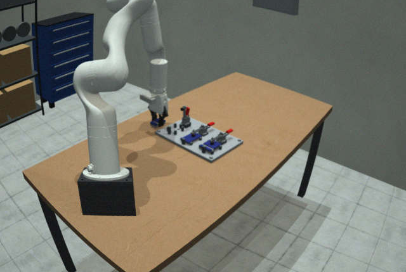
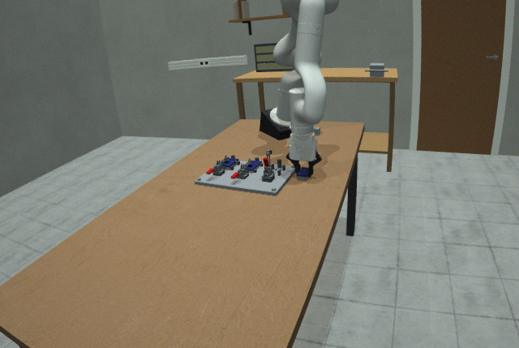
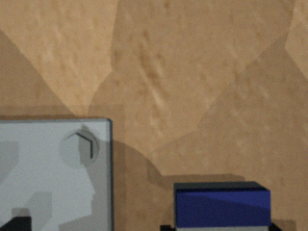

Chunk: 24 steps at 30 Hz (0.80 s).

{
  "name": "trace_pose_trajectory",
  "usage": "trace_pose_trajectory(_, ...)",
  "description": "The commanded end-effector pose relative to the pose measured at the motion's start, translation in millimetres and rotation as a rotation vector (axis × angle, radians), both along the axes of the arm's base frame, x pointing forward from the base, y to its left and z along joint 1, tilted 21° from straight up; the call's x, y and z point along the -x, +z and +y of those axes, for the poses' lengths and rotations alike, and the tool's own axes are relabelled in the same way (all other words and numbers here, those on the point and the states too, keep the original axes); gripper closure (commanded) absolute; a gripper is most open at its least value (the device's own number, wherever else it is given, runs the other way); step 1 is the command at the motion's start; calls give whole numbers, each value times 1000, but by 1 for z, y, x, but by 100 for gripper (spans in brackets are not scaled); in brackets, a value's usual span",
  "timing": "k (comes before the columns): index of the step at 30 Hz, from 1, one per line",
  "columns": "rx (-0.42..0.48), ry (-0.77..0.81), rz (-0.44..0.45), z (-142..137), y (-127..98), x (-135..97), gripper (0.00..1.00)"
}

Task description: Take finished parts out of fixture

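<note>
My gripper (image 1: pixel 158 119) is shut on a blue part (image 1: pixel 156 122) and holds it low over the table, just off the near-left end of the grey fixture plate (image 1: pixel 198 139). The part also shows in the exterior view (image 2: pixel 302 174) and at the bottom of the wrist view (image 3: pixel 222 206); I cannot tell whether it touches the table. On the plate two blue parts (image 1: pixel 191 137) (image 1: pixel 209 144) sit under toggle clamps with red handles lying down (image 1: pixel 210 123) (image 1: pixel 229 130). The third clamp (image 1: pixel 186 115) stands with its red handle up, and its station is empty.
The arm's black base (image 1: pixel 106 194) stands on the table's near left. The plate's corner with a bolt (image 3: pixel 79 148) lies just left of the held part in the wrist view. Small dark locating pins (image 1: pixel 172 127) stand in the empty station.
</note>
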<state>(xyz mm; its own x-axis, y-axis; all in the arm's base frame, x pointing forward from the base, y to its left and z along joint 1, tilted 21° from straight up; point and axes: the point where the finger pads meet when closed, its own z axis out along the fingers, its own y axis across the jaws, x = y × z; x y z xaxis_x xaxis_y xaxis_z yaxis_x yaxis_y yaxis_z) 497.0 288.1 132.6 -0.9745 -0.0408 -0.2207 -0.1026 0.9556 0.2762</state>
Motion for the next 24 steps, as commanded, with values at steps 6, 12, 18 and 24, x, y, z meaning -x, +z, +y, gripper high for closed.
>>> trace_pose_trajectory(6, -1, 0, -1, 1, -1, -1, 100)
trace_pose_trajectory(12, -1, 0, -1, 1, -3, -1, 100)
trace_pose_trajectory(18, -1, 0, -1, 2, -5, -2, 100)
trace_pose_trajectory(24, -1, 0, -1, 2, -5, -2, 100)
